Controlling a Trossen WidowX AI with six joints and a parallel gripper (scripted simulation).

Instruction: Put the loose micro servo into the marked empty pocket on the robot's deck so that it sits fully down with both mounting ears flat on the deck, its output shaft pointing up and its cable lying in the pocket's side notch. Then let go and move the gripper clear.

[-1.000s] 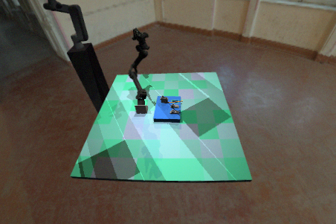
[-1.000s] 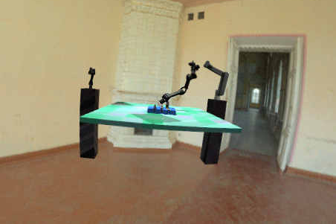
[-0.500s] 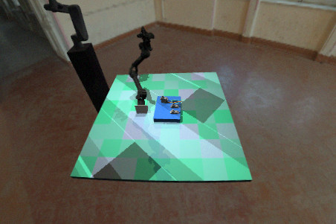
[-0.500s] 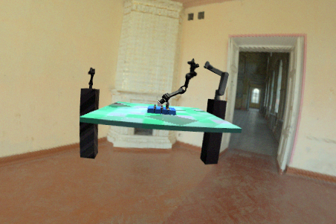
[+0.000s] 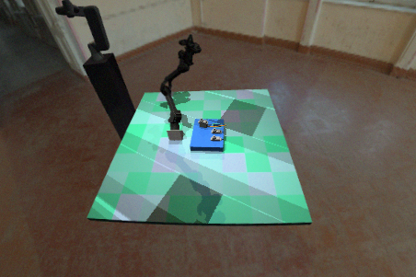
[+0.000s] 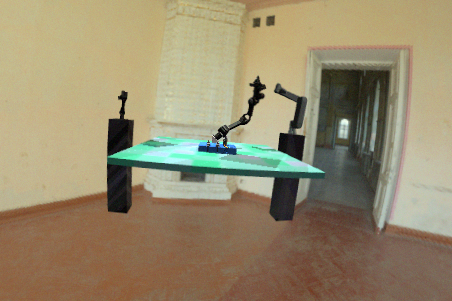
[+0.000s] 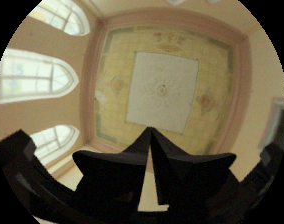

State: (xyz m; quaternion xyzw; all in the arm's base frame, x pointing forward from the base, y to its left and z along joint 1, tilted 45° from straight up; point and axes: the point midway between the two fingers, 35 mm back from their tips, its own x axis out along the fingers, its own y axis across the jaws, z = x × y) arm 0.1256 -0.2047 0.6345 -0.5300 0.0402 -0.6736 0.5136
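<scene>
Top view, from left to right: the arm (image 5: 171,102) (image 6: 245,120) stands on the desk (image 5: 258,185) (image 6: 150,159), inward from its left edge, and reaches up toward the far edge. The claw (image 5: 190,37) (image 6: 257,79) (image 7: 150,129) is high, clenched with nothing inside. Then comes the blue deck (image 5: 202,141) (image 6: 204,149), near the middle of the desk. The micro servo (image 5: 202,123) (image 6: 225,143) is probably the dark piece with orange cable, at the deck's far side; whether it is fully seated, I cannot tell.

If seating remains, the claw should open, come straight above, grip the body squarely, keep the shaft upward, guide the cable into the notch, and press both ears evenly. If it is seated, simply remain away. No brand, label or writing is readable.
</scene>
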